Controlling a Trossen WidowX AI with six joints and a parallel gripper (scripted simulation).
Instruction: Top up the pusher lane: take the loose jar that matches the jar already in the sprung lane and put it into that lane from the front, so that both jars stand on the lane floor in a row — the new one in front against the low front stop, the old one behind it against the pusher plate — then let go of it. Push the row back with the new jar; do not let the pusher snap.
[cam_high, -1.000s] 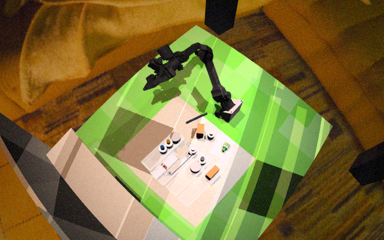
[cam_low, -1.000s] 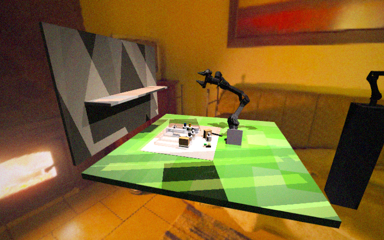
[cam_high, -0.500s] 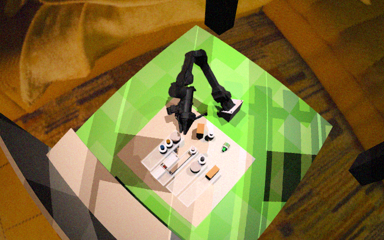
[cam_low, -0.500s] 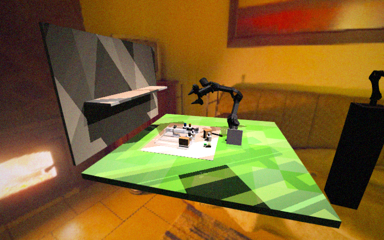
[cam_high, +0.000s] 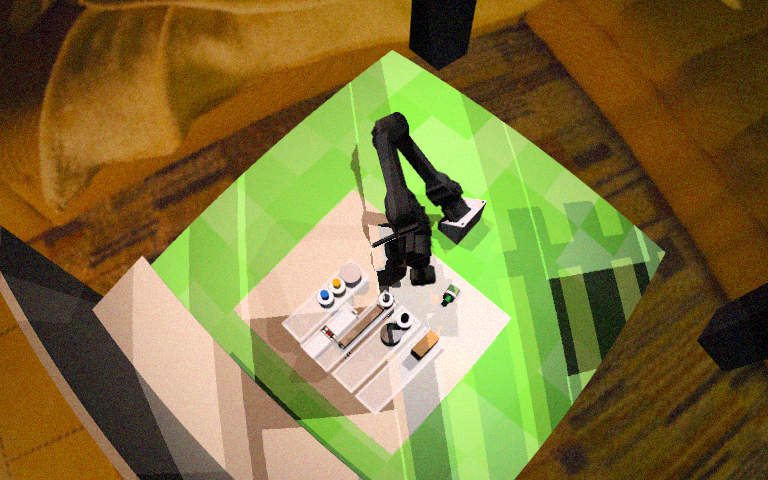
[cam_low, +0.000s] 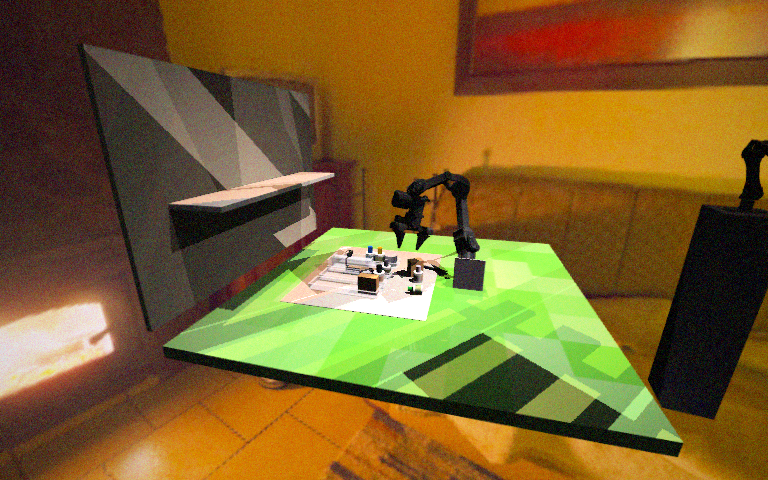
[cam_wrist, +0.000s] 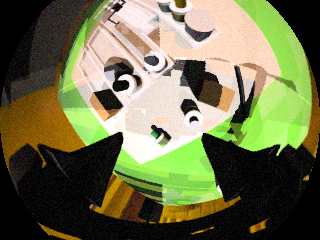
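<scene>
1. Gripper (cam_low: 409, 244): jaws fully apart, holding nothing, above the desk's centre.
2. Loose jar (cam_wrist: 194, 118): upright beneath it. Probably rigid, light and smooth; grip the body below the lid.

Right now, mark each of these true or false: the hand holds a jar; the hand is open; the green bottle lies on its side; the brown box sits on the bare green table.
1. The hand holds a jar. False: it is open, with nothing between its fingers.
2. The hand is open. True.
3. The green bottle lies on its side. True.
4. The brown box sits on the bare green table. False: it rests on the white rack.
</scene>
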